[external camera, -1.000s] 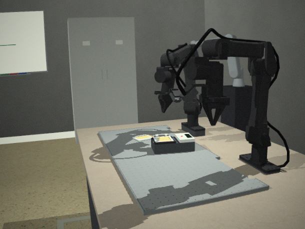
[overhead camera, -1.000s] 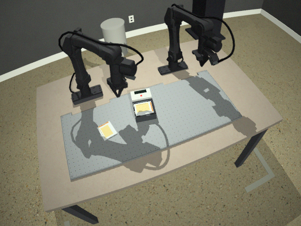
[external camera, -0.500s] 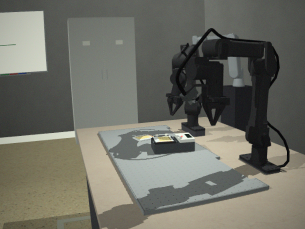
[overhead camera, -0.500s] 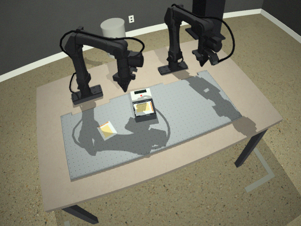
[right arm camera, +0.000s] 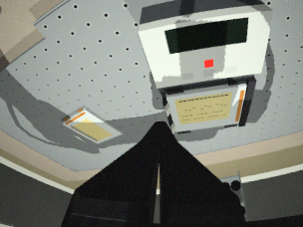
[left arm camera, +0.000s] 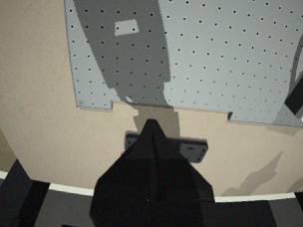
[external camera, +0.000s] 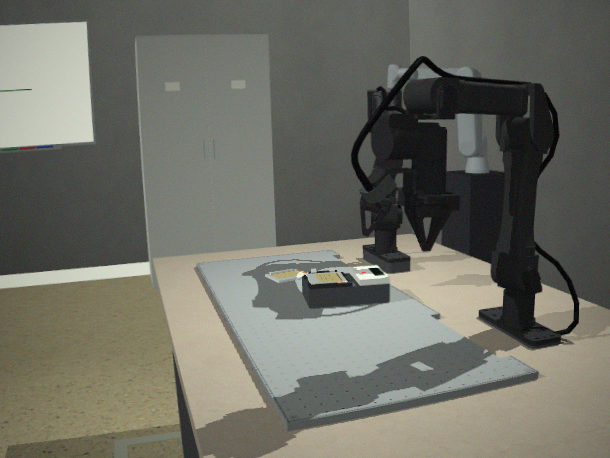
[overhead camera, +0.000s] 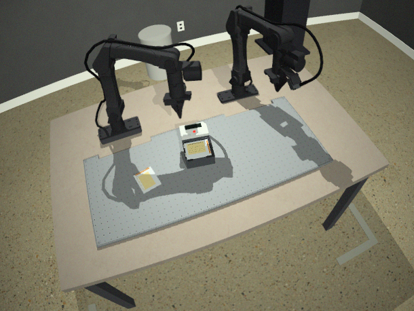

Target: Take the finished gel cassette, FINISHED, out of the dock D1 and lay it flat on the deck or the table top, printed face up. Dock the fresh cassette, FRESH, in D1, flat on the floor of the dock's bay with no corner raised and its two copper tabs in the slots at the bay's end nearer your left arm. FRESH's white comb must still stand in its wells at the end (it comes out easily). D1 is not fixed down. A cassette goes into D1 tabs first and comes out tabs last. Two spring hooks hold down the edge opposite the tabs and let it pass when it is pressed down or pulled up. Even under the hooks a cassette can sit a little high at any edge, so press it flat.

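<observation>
Dark grey walls point(overhead camera: 51, 34) point(external camera: 325, 150) stand behind a pale bench point(overhead camera: 237, 214) point(external camera: 210, 360) point(left arm camera: 40, 100) point(right arm camera: 15, 30), which carries a perforated grey deck point(overhead camera: 254, 153) point(external camera: 340, 340) point(left arm camera: 209, 60) point(right arm camera: 115, 70). Dock D1 point(overhead camera: 194, 136) point(external camera: 345, 295) point(right arm camera: 199, 75) sits on the deck, near the middle of the top view. The docked cassette point(overhead camera: 197, 148) point(external camera: 326, 278) point(right arm camera: 203, 109) lies in its bay; whether every edge is fully seated is too small to tell. The loose cassette point(overhead camera: 147, 180) point(external camera: 285, 275) point(right arm camera: 92, 126) lies on the deck, left of and lower than D1 in the top view. Which is FINISHED and which FRESH cannot be read.

The right claw point(overhead camera: 180, 117) point(external camera: 366, 234) point(right arm camera: 159, 128) hangs above the bench, upper left of D1 in the top view, closed and gripping nothing. The left claw point(overhead camera: 278, 91) point(external camera: 426, 249) point(left arm camera: 151, 124), at upper right there, is likewise closed and empty. Neither touches a cassette.

Arm shadows cross the deck. The exterior view alone shows a grey cabinet point(external camera: 175, 200) and a whiteboard point(external camera: 45, 85) at left, plus a pale arm point(external camera: 469, 135) behind the black ones. The right wrist view shows the printed faces of both cassettes closely; the left wrist view shows neither.
</observation>
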